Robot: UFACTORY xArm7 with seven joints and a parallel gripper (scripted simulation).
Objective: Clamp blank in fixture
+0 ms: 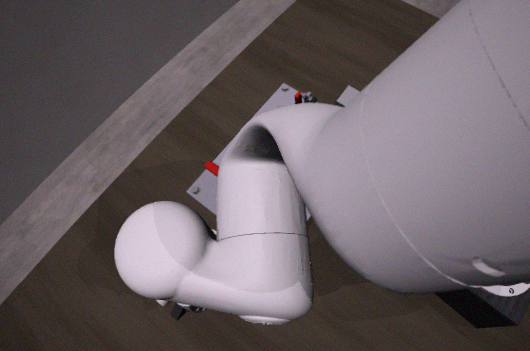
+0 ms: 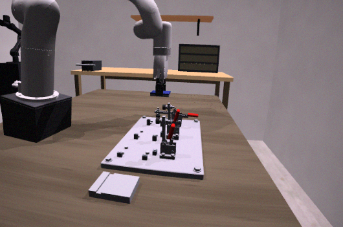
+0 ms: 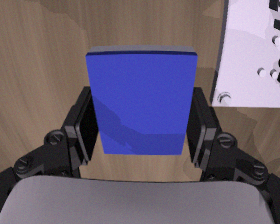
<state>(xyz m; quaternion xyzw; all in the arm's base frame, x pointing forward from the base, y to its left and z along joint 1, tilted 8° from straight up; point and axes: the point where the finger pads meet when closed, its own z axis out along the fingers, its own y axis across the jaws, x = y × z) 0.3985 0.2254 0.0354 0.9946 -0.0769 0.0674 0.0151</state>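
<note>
My gripper [image 2: 160,92] [image 3: 142,104] is shut on the blue blank [image 2: 166,92] [image 3: 143,100], its fingers on two opposite sides. The blank is level, beyond the far end of the fixture plate [image 2: 191,154] [image 3: 241,50] [image 1: 270,104]; it looks raised, exact height unclear. On the plate, two clamps have red handles [image 2: 171,131] [image 2: 177,116] standing up; the far clamp's red handle [image 2: 193,115] [image 1: 211,168] lies roughly level. Small blocks and pads stand beside them; no part shows in the nests. The finished part [image 2: 120,186] lies flat on the table, milled slot upward.
The arm's black base [image 2: 35,116] stands left of the plate in the exterior view. Bolt heads [image 2: 197,169] [image 3: 224,97] mark the plate's corners. The raised clamps stand along its right side. A wooden bench [image 2: 129,71] is behind. In the top view the arm hides most of the plate.
</note>
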